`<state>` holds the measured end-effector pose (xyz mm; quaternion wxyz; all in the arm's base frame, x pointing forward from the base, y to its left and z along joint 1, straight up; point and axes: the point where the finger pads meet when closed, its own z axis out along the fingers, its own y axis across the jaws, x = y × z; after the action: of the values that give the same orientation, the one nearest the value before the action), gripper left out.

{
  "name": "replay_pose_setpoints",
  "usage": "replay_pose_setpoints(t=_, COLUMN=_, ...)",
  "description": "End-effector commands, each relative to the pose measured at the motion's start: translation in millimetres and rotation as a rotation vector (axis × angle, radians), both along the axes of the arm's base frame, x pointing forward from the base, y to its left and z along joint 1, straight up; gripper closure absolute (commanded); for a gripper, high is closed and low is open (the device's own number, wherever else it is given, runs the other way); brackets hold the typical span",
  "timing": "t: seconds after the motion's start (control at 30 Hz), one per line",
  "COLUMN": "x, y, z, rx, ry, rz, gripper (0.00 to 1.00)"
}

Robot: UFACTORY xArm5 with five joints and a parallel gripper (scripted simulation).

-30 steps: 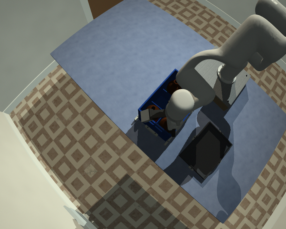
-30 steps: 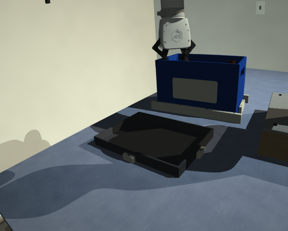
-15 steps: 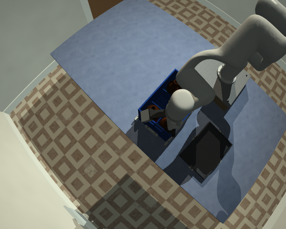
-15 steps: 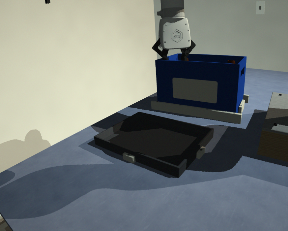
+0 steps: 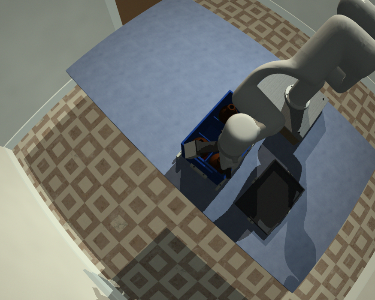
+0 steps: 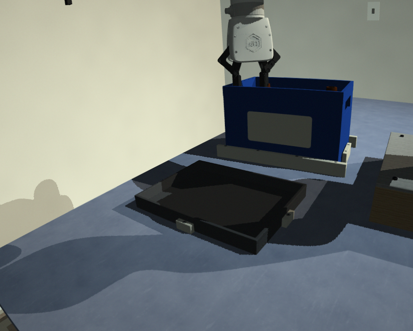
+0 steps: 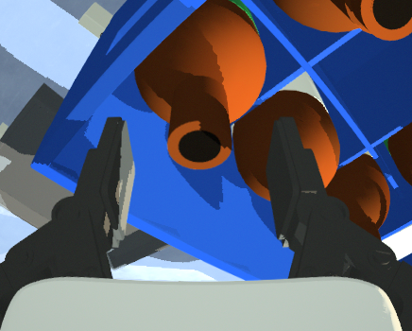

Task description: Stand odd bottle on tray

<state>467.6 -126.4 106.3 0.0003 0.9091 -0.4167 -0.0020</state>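
The desk carries the blue crate and the dark tray. In the top view, the crate stands near the long desk edge that joins the left corner to the bottom corner. The tray lies nearer the bottom corner, apart from the crate and close to the same edge. The arm's base plate is located toward the opposite desk edge, nearer the right corner.

Pincer condition: the pincer points down at the crate corner that faces the long edge. Its fingers are apart and clamp nothing. In the exterior view, the near crate wall hides the fingertips.

Bottle position: all visible bottles are inside the crate. In the wrist view, the mouth of one orange-brown bottle appears between the two fingers, with visible space on each side. A second bottle is located just beside it, partly covered by the right-hand finger in that view. A further bottle occupies another part of the divided crate. The odd-necked bottle cannot be identified from these views.

Light-coloured blocks line the foot of the crate.
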Motion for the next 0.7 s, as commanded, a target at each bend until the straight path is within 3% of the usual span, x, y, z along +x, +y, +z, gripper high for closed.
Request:
replay_pose_setpoints(t=0.0, x=1, y=0, z=9.9, rx=-0.001, ry=-0.003, rz=0.000, gripper=0.35)
replay_pose_setpoints(t=0.4, x=1, y=0, z=49.4, rx=-0.001, ry=-0.003, rz=0.000, gripper=0.35)
replay_pose_setpoints(t=0.67, x=1, y=0, z=61.9, rx=-0.001, ry=-0.003, rz=0.000, gripper=0.35)
